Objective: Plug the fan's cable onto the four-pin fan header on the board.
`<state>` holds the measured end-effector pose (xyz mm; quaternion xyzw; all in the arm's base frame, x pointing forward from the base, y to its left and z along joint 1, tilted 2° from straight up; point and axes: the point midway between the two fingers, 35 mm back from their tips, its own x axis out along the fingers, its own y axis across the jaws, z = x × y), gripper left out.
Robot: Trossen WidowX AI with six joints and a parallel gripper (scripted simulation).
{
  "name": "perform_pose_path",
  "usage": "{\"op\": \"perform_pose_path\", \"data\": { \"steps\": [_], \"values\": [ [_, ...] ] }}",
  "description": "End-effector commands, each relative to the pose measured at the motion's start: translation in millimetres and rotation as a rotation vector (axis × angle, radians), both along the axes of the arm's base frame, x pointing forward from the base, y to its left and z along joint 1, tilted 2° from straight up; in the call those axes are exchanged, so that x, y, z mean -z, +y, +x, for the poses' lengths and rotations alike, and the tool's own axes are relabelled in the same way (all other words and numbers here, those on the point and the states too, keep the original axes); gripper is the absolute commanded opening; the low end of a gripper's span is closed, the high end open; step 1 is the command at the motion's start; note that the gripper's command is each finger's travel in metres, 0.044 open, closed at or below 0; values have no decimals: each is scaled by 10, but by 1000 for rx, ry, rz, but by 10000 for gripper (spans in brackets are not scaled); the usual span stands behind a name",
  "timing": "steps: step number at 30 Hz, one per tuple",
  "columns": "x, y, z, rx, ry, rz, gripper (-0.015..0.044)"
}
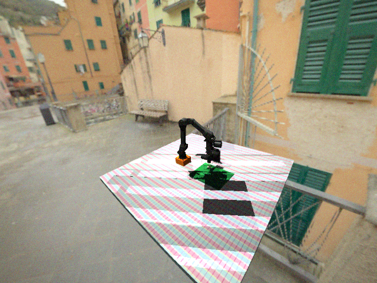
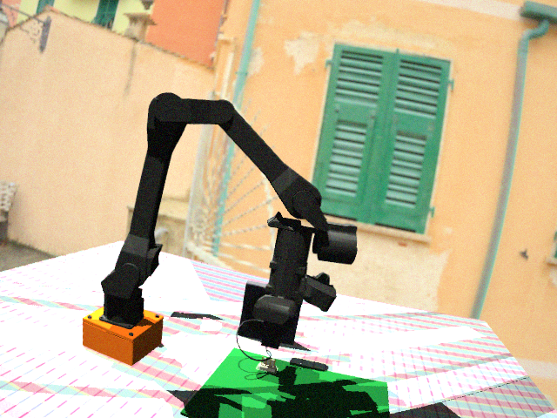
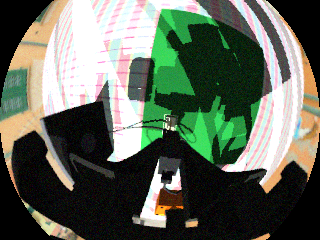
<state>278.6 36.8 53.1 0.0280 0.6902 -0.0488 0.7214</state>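
Note:
The green board [image 1: 227, 174] [image 2: 216, 382] [image 3: 165, 75] lies on the table. A small pale header [image 2: 267, 365] [image 3: 170, 121] stands near its edge. My gripper [image 1: 209, 161] [image 2: 271, 345] [image 3: 170, 142] points down just above the header, shut on the cable's plug, which the fingers mostly hide. I cannot tell whether the plug touches the header. The thin black cable [image 2: 238, 344] [image 3: 135, 124] loops from the fingertips towards the black square fan [image 2: 248, 310] [image 3: 75, 131], beside my gripper. What bears the fan is hidden.
The arm's orange base block [image 1: 182, 160] [image 2: 108, 340] [image 3: 170, 201] stands behind the board. A dark rounded patch [image 2: 309, 363] [image 3: 141, 79] shows at the board's edge. Dark shadows cover much of the board and parts of the striped table top [image 1: 170, 207].

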Motion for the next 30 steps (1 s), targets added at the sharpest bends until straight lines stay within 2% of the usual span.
{"op": "perform_pose_path", "data": {
  "steps": [1,8,13,30],
  "values": [
    [-6,-7,16,5,0,-3,0],
    [-7,-10,23,3,0,-3,0],
    [214,-21,32,-3,1,-3,0],
    [221,-21,32,-4,1,-3,0]
  ]
}}
